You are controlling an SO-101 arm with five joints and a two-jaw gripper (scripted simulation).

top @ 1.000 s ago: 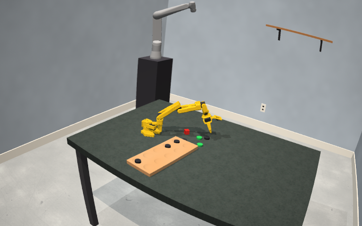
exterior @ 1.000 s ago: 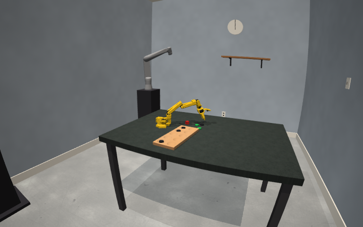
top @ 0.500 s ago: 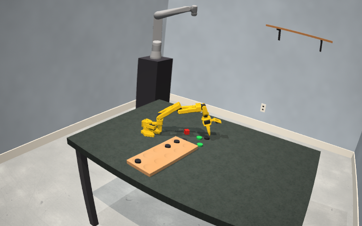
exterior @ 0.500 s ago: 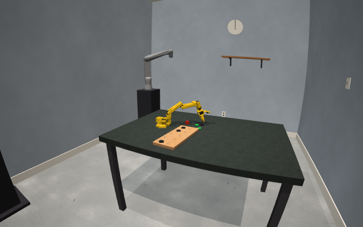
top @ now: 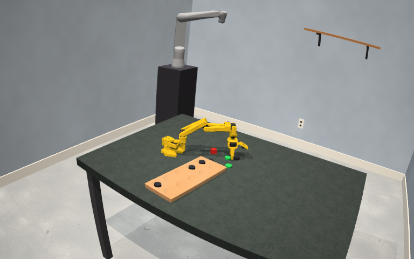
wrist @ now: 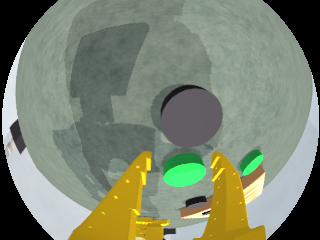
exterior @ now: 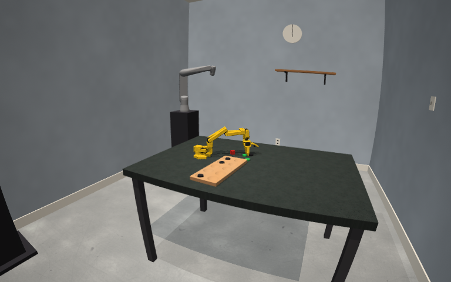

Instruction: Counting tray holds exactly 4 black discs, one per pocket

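Observation:
The wooden counting tray (top: 186,178) lies on the dark table with three black discs in pockets: one near its front left end (top: 157,184) and two near its far end (top: 191,167) (top: 201,161). A loose black disc (top: 236,157) lies on the table beyond the tray's far right corner. My gripper (top: 232,156) points down, low over the table, right beside it. In the wrist view the gripper (wrist: 182,159) is partly open and empty. The black disc (wrist: 191,116) lies just past the fingertips, and a green disc (wrist: 183,168) shows between the fingers.
Two green discs (top: 227,157) (top: 228,165) lie close to the gripper and the tray's corner. A red cube (top: 213,150) sits left of the gripper. The arm's base (top: 171,146) stands behind the tray. A grey arm on a black pedestal (top: 176,91) stands behind the table.

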